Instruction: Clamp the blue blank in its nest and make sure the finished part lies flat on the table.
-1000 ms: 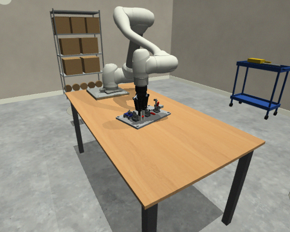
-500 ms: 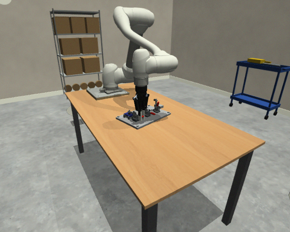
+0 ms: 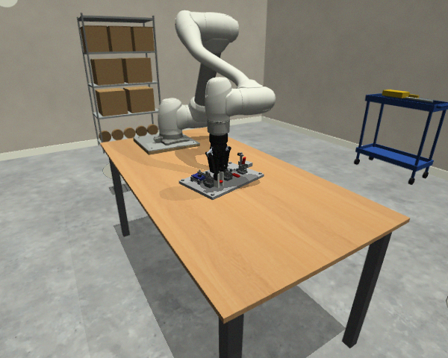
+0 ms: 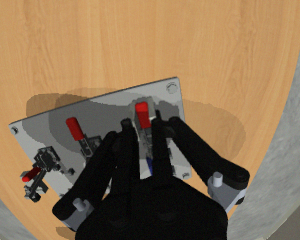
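Observation:
The grey fixture plate (image 3: 247,179) (image 4: 166,94) lies on the table with three toggle clamps. The blue blank (image 3: 197,177) sits in the nest at the plate's left end in the exterior view; in the wrist view only a blue sliver (image 4: 150,163) shows between my fingers. My gripper (image 3: 217,175) (image 4: 143,107) stands upright over that nest. It is shut on that nest's clamp handle (image 4: 142,115), whose red tip sticks out beyond the fingertips. I cannot make out the finished part with the slot in either view.
The middle clamp's red handle (image 3: 236,175) (image 4: 74,127) lies low. The far clamp (image 3: 241,158) (image 4: 36,175) stands with its handle up. The robot base (image 3: 166,140) is at the table's back. A shelf with boxes (image 3: 118,69) and a blue cart (image 3: 403,127) stand off the table.

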Robot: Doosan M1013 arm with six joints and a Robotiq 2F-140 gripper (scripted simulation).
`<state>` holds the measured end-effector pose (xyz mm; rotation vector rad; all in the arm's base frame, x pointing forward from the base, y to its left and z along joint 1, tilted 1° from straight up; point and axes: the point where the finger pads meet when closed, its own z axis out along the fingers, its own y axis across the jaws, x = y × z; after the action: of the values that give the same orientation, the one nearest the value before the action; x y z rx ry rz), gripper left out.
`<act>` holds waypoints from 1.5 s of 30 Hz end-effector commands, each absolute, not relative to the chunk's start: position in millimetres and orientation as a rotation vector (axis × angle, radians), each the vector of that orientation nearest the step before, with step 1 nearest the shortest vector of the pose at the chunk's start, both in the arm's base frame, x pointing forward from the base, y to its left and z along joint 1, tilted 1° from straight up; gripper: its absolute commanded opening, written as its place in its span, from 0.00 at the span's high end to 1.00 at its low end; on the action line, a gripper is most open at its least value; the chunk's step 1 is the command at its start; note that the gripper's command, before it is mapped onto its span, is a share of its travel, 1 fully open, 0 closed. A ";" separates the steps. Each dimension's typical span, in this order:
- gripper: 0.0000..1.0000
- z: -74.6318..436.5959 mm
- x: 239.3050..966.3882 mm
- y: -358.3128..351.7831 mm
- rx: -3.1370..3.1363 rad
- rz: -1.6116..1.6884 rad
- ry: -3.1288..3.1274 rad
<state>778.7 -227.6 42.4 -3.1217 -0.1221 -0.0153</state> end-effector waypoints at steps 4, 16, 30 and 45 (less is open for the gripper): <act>1.00 37.1 779.6 -223.1 -3.118 -0.008 -0.118; 0.72 37.1 779.6 -223.1 -3.118 -0.008 -0.118; 0.72 37.1 779.6 -223.1 -3.118 -0.008 -0.118; 0.72 51.5 779.5 -223.4 -3.118 -0.008 -0.118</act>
<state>777.4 -227.0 41.1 -3.1192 -0.1221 -0.0054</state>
